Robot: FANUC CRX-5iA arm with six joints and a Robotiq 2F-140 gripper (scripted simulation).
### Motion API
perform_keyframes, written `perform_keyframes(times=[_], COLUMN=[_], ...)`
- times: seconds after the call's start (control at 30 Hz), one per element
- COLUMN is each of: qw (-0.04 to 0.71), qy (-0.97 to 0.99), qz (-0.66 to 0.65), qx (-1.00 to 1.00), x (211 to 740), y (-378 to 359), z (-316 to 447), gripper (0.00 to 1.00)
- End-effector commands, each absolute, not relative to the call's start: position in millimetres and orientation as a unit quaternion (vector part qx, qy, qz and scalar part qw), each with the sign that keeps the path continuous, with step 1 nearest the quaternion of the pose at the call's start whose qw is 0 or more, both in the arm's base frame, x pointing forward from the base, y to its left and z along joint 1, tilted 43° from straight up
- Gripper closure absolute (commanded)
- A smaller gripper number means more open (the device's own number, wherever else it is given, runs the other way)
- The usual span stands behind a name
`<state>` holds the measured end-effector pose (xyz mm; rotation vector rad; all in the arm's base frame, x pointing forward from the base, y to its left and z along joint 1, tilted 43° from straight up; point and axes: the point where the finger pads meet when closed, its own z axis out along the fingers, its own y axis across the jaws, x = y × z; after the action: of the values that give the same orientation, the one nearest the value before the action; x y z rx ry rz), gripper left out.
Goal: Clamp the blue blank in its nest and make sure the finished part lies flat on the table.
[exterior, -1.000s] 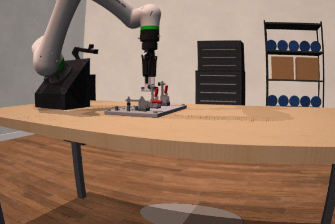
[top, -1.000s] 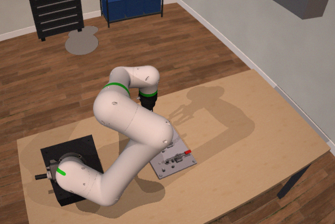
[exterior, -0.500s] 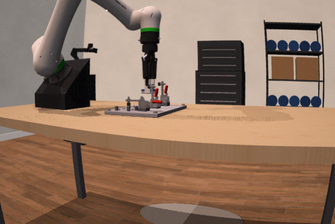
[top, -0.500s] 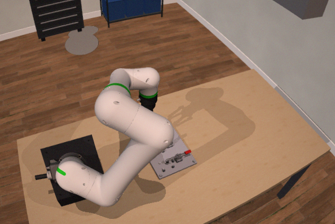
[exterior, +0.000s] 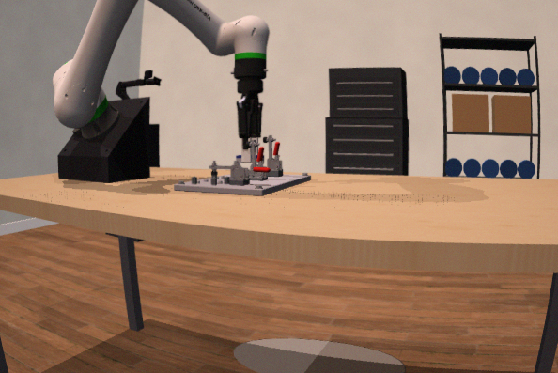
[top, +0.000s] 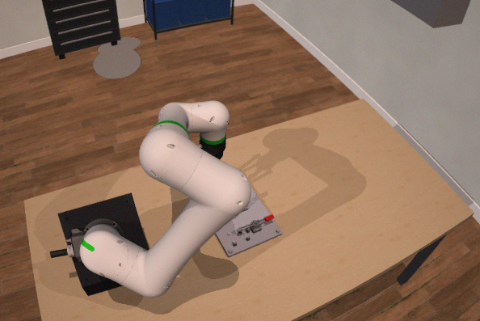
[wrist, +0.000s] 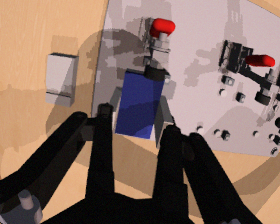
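Observation:
The blue blank (wrist: 139, 95) (exterior: 239, 158) is held between the fingers of my gripper (wrist: 138, 102) (exterior: 245, 155), which is shut on it above the far end of the fixture plate (top: 258, 238) (exterior: 282, 182) (wrist: 196, 30). Its front end overlaps the far clamp's lower part in the wrist view. The far clamp's red handle (wrist: 162, 27) (exterior: 276, 148) and the middle clamp's red handle (wrist: 260, 60) (exterior: 259, 154) stand up, bars raised. The near clamp's red handle (top: 269, 217) (exterior: 261, 169) lies down, its bar about level. The finished part (wrist: 61, 77) lies on the table left of the plate. The nest pads under the blank are hidden.
The arm hides the far part of the plate in the top view. Rest pads and blocks of the middle nest (wrist: 226, 80) stand right of the blank in the wrist view. The robot's black base (exterior: 105, 161) stands at the table's end.

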<state>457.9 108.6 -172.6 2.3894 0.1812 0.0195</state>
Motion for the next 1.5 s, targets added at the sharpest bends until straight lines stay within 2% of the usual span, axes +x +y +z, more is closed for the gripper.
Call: perform_keyframes(times=[0.0, 1.47], qw=[0.364, 0.364], qy=[0.070, 0.070], qz=[0.008, 0.008], qx=[0.929, 0.929], x=[458, 460], y=[109, 93], z=[-173, -190], gripper=[1.00, 1.00])
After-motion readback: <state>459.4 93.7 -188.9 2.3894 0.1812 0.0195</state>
